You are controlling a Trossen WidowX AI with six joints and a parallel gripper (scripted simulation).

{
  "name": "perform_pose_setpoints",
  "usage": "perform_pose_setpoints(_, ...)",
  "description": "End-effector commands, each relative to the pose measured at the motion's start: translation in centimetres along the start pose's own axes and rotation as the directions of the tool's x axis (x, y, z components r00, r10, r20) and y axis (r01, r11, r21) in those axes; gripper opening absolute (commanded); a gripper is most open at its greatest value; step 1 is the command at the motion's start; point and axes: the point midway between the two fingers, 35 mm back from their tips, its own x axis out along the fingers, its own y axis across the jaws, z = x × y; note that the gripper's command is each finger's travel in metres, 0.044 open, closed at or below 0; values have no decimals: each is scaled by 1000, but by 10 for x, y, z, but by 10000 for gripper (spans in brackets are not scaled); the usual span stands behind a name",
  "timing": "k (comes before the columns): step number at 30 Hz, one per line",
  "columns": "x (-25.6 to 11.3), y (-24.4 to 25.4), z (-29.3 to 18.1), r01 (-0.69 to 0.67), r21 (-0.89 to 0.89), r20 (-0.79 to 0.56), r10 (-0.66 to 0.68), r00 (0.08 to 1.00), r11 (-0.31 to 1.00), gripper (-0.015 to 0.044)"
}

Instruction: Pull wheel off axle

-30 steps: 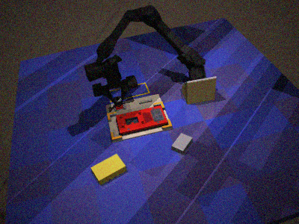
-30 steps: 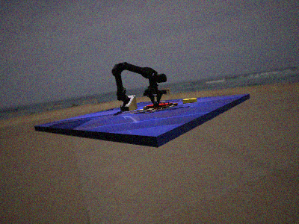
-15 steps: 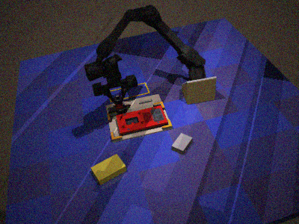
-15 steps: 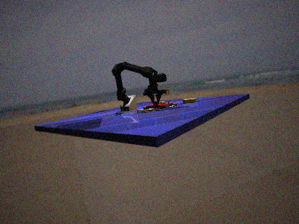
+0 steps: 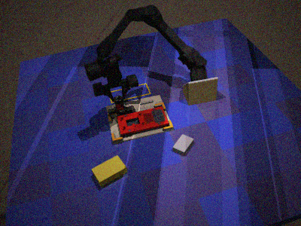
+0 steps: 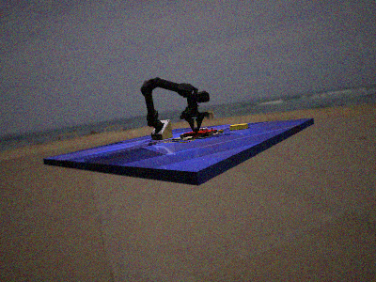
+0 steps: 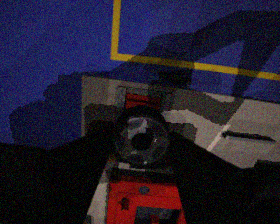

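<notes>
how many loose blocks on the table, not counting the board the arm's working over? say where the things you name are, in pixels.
2 clearly loose: a yellow block [image 5: 108, 170] [image 6: 239, 127] and a smaller white block [image 5: 183, 144] nearer the arm's base. The upright tan panel by the base isn't counted. Others could be hidden behind the arm.

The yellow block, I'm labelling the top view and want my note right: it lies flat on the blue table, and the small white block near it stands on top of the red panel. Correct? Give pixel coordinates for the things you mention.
Not quite: the top view shows the small white block [image 5: 183, 143] lying on the blue table [image 5: 49, 166] [image 6: 197, 162], beside the red panel's board.
</notes>
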Motion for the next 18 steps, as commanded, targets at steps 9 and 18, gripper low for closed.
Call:
perform_pose_setpoints(9, -6, 2, 0, -6, 7, -4, 6, 1000, 1000, 0)
perform_pose_setpoints(18, -9, 2, 0, -6, 6, -4, 6, 1000, 1000, 0)
